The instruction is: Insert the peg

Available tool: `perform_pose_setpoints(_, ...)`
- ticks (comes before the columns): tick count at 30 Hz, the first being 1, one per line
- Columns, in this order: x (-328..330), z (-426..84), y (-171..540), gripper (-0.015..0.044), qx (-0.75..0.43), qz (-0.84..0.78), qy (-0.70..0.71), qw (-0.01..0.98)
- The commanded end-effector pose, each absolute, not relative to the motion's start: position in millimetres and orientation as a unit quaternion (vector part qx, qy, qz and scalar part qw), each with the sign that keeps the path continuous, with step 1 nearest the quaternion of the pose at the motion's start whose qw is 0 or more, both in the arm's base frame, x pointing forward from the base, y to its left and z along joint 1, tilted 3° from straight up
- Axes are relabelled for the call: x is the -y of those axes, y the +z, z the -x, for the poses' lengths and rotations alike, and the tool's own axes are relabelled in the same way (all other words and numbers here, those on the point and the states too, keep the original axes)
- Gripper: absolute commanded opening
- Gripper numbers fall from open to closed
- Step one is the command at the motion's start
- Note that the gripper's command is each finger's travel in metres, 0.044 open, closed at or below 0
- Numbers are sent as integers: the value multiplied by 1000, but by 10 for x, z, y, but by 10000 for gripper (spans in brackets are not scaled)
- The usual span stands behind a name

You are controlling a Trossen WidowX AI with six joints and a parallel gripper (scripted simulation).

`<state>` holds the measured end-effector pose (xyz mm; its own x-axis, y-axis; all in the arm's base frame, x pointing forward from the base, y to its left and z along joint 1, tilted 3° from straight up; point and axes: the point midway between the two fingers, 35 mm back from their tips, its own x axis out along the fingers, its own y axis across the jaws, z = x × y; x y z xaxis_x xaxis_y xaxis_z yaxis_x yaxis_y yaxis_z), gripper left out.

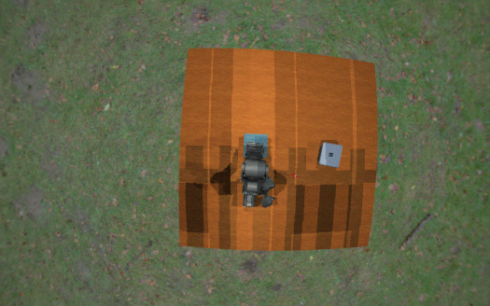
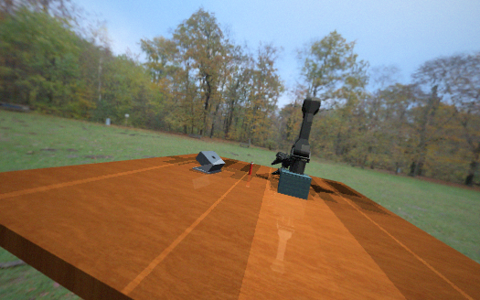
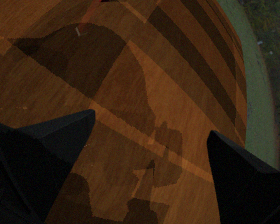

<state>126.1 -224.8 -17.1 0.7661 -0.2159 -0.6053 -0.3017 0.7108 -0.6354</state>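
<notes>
Red peg [image 1: 294, 175] [image 2: 250, 168] stands upright on the table [image 1: 323, 93] [image 2: 179, 219] [image 3: 191, 95], apart from the claw [image 1: 272, 193] [image 2: 273, 167] [image 3: 153, 127], which is released and spread wide.

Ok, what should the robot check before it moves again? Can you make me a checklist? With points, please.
1. Peg [image 1: 295, 175] [image 2: 250, 168] [image 3: 106, 0] standing up on the table: ok.
2. End effector [image 1: 273, 192] [image 2: 273, 167] [image 3: 153, 127] open, with nothing between its fingers: ok.
3. End effector lined up around the peg: not ok, the peg is off to one side.
4. Hole [image 1: 330, 154] [image 2: 213, 156] in the panel [image 1: 335, 162] [image 2: 205, 155] has no peg in it: ok.
5. Peg turned to match the hole: cannot tell, the peg looks too small to see its sides.
</notes>
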Motion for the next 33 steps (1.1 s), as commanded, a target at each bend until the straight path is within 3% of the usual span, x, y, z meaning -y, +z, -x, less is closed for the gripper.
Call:
perform_pose_setpoints(1,2248,-1264,-172,426,-342,378,25,860)
perform_pose_setpoints(33,2110,-1870,-201,440,-464,101,63,878)
